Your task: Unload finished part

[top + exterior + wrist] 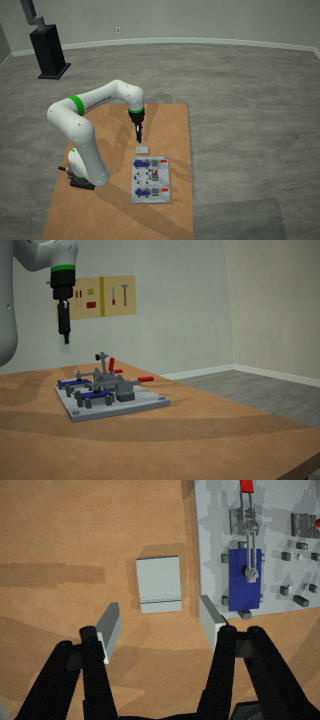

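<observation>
"Where's the slotted part (142, 150) (159, 580)?"

"Flat on the worktop (165, 129) (160, 454) (60, 540), beside the fixture (165, 180) (152, 405) (212, 575); gripper (139, 142) (66, 343) (159, 611) spread, empty."

"Handling?"

"Stiff, probably metal, maybe slick; I'd pinch its long sides."

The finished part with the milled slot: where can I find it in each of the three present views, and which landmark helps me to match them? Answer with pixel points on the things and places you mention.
Top: the finished part (142, 150) (159, 580) lies just below the gripper (139, 142) (66, 343) (159, 611), above the fixture plate (165, 180) (147, 409) (212, 555).
Exterior: I cannot make it out with certainty; the area behind the fixture is mostly hidden.
Wrist: centre, left of the plate.
Shared landmark: the fixture plate.
</observation>
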Robot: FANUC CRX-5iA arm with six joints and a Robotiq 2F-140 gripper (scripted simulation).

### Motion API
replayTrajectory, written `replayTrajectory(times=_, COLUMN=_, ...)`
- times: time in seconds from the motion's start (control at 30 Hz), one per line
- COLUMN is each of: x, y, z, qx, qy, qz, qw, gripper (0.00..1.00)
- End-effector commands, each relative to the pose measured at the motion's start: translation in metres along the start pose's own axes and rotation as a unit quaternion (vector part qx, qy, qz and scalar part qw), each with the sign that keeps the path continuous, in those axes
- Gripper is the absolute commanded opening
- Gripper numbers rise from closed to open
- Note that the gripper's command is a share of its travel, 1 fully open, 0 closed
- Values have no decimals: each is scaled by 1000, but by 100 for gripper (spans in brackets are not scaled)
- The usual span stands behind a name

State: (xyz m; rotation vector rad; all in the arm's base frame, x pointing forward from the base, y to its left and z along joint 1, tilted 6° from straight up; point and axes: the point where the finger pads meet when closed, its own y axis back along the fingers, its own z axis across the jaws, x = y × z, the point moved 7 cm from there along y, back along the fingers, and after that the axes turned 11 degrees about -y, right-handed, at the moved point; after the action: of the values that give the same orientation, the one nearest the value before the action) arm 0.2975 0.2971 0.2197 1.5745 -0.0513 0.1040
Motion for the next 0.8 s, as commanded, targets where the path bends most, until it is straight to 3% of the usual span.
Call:
replayTrajectory(times=0.0, x=0, y=5, z=0, qx=0, qy=0, qz=0, qw=1000, gripper=54)
replayTrajectory(times=0.77, x=0, y=65, z=0, qx=0, qy=0, qz=0, qw=1000, gripper=54)
